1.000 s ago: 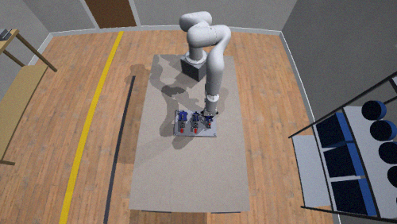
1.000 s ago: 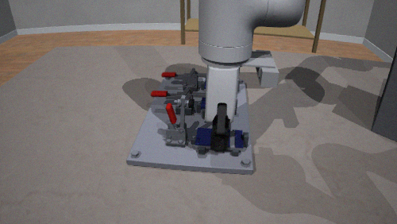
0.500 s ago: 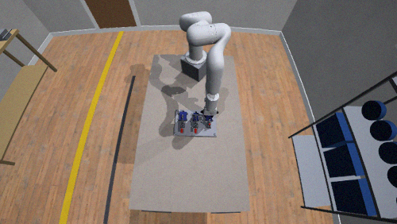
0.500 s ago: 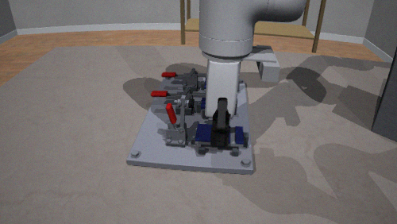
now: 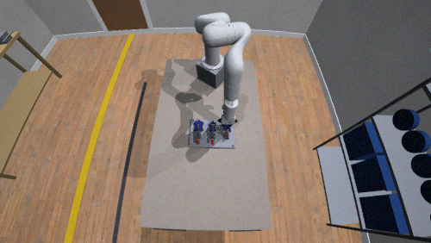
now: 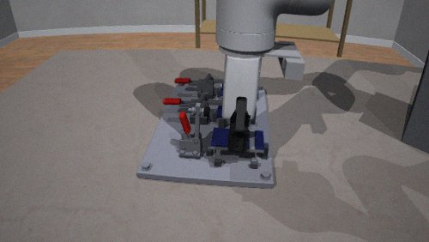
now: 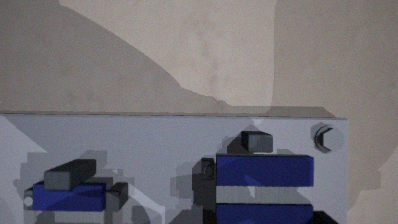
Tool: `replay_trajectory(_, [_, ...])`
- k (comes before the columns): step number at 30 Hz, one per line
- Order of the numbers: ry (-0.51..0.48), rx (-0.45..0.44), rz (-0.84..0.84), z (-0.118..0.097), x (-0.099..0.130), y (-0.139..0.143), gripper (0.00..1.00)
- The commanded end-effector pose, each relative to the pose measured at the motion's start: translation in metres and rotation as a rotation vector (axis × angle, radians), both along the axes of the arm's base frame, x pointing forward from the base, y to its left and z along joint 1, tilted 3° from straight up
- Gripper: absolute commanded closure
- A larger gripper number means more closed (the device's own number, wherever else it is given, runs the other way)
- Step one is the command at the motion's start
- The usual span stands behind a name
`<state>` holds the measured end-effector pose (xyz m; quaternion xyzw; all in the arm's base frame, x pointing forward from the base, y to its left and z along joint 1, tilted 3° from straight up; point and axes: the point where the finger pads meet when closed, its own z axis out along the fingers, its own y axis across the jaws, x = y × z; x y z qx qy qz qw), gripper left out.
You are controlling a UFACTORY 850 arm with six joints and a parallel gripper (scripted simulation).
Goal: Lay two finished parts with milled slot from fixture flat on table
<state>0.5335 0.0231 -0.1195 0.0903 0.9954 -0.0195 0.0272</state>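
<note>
Slotted part (image 5: 227, 128) (image 6: 220, 137) (image 7: 265, 170), one: on fixture plate (image 5: 221, 146) (image 6: 165, 165) (image 7: 150, 131), near end, its clamp (image 5: 227, 135) (image 6: 185, 123) open. Fingers (image 5: 221, 121) (image 6: 241, 124): partly open, apparently closed upon it. Outstanding: both finished parts' laying-down beside plate; two other clamps down.

And up it comes! The black-fingered gripper (image 5: 227, 125) (image 6: 238, 148) (image 7: 265, 218) has risen, lifting the blue, rectangular slotted part (image 5: 227, 128) (image 6: 220, 137) (image 7: 265, 171) higher above the grey, flat fixture plate (image 5: 217, 145) (image 6: 169, 166) (image 7: 150, 137).
</note>
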Motion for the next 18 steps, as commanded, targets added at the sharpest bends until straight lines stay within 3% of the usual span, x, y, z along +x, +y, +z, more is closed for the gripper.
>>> replay_trajectory(1, [0.009,0.001,0.000,0.0056,0.0011,0.0003,1.00])
replay_trajectory(18, [0.009,0.001,0.000,0.0116,0.0008,0.0005,1.00])
